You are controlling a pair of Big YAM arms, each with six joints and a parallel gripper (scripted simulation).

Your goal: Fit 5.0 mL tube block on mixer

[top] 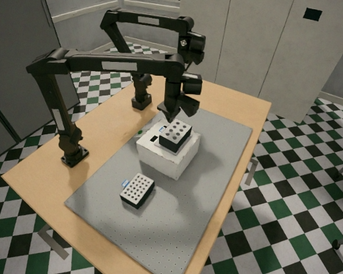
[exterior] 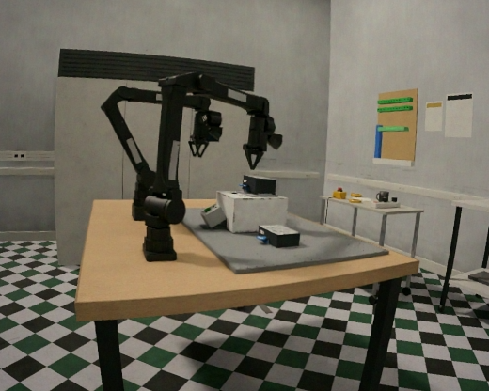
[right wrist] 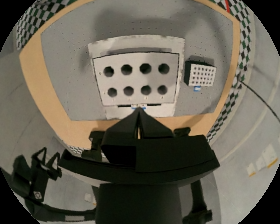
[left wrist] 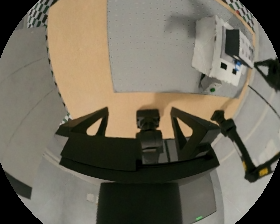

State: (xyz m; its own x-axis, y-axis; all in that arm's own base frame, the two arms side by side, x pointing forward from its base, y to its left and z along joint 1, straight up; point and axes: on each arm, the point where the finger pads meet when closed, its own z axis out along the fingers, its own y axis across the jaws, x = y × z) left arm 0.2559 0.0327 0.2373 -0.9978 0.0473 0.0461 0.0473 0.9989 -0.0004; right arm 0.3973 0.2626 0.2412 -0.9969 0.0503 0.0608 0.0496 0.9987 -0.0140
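Note:
The block with eight large holes (top: 175, 136) (exterior: 260, 185) (left wrist: 232, 42) (right wrist: 136, 80) sits on the plate on top of the white mixer (top: 158, 161) (exterior: 257, 213) (left wrist: 205, 45). It looks level or nearly so; whether its latch has clicked in cannot be seen. Its blue lever (exterior: 244, 186) faces the arms' side. The printed sizes are too small to read. My right gripper (top: 169, 120) (exterior: 253, 168) (right wrist: 139, 110) is shut and empty, just above the block's lever edge. My left gripper (exterior: 196, 155) (left wrist: 139, 110) is open and empty, high beside the mixer.
The block with many small holes (top: 137, 190) (exterior: 279, 236) (right wrist: 203, 75) stands flat on the grey mat (top: 147, 240) (exterior: 341, 244), beside the mixer, its blue lever towards the arms' side. The mixer's sloping control panel (exterior: 212, 216) faces the arm bases.

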